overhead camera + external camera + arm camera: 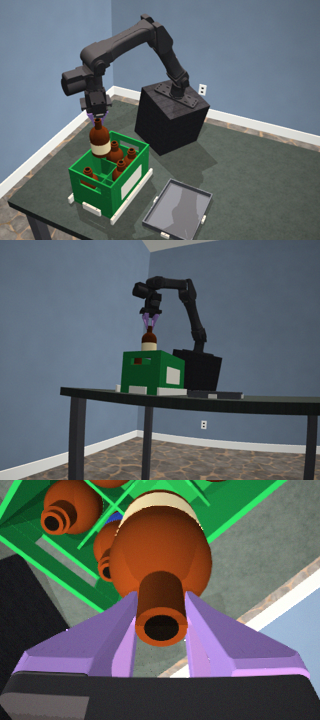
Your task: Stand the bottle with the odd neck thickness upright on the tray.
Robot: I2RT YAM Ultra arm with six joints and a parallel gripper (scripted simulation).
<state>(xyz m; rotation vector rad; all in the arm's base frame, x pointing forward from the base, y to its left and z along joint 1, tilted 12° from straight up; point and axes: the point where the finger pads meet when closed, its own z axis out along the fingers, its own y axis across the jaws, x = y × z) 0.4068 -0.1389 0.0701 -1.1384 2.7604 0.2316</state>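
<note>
My gripper [97,124] [149,328] [161,601] is shut on the neck of a brown bottle [100,136] [149,339] [160,545] with a cream label. The bottle hangs upright, raised over the left side of the green crate [90,197] [139,374] [245,511]. Its base is hidden behind the crate wall in the exterior view. The other brown bottles stand in the crate: one [89,179] at the near end, another [119,173] by the labelled side, two [115,154] [131,158] farther back. Their necks show a collar below the opening. The grey tray [168,206] [199,394] holds nothing.
White strips [134,195] [171,391] lie along the crate's foot, and small white blocks [164,235] [212,396] sit beside the tray. The black arm pedestal [165,129] [201,371] stands behind the crate and tray. The crate's dividers and walls rise below the held bottle.
</note>
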